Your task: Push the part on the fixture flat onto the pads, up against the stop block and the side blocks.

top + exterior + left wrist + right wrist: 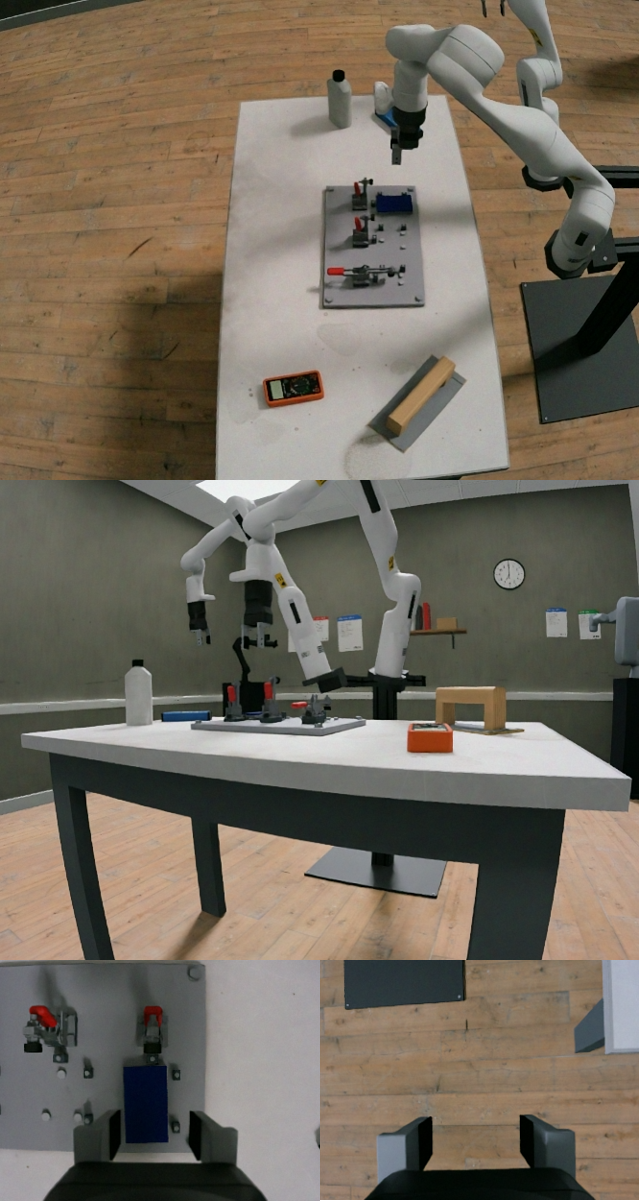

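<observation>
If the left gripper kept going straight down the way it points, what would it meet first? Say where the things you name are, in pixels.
Probably the blue block (394, 204) (146, 1105) or the gray fixture plate (379, 294) (103, 989) around it, between the fingers of the left gripper (396, 160) (154, 1128); depth is unclear.

Block: dark blue (394, 204) (146, 1105)
Clamp handles: red (335, 271) (268, 690) (153, 1014)
Plate: plain gray (341, 222) (257, 729) (106, 989)
Meter: orange, with black face (293, 388) (430, 740)
Bottle: gray-white, black cap (339, 106) (138, 697)
Floor: brown wood stripes (129, 206) (268, 914) (479, 1075)
</observation>
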Available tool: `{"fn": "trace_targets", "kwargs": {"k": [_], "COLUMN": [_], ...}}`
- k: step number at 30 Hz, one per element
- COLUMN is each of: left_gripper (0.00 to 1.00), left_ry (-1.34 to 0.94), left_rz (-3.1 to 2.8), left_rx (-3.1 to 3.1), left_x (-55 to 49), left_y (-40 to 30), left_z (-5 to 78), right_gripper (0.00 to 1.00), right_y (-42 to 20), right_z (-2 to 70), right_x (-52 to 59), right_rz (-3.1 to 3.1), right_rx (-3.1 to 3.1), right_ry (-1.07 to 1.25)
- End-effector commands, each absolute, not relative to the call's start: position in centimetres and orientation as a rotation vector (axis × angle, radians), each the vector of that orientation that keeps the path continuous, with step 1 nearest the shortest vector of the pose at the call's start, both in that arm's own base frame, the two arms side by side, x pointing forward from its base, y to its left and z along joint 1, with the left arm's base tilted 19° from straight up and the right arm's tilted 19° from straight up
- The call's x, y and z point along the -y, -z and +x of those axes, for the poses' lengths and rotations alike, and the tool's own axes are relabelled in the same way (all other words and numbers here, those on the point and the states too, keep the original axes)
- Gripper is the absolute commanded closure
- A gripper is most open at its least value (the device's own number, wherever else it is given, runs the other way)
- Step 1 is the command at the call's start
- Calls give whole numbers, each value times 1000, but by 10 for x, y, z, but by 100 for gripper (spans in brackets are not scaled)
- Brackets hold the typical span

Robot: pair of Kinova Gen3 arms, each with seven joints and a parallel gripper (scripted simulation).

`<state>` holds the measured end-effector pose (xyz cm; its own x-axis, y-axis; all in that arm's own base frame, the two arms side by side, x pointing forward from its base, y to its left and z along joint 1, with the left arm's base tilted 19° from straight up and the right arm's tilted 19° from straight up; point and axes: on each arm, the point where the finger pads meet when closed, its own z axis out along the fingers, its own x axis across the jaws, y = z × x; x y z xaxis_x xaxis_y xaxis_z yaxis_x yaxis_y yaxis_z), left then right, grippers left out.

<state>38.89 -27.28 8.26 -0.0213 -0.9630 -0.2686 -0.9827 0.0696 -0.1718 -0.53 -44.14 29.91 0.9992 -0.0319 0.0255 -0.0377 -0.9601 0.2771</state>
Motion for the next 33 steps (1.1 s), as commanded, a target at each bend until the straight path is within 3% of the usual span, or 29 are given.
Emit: {"fn": "trace_targets", "kwargs": {"k": [1,2,33], "left_gripper": [13,100,100], "left_ry": [-78,-78,-81], "left_rz": [-1953,-1953,-1954], "left_rx": [-2049,-2049,-2049], "left_x": [277,277,277], "left_y": [-83,-83,-83], "left_z": [389,389,388], "right_gripper": [0,0,0], "right_y": [-300,-300,-300], "right_z": [-6,-6,-6], "right_x": [442,442,442], "right_rz": [2858,2858,2858], "right_rx": [51,51,51], "right_ry": [-30,-30,-30]}}
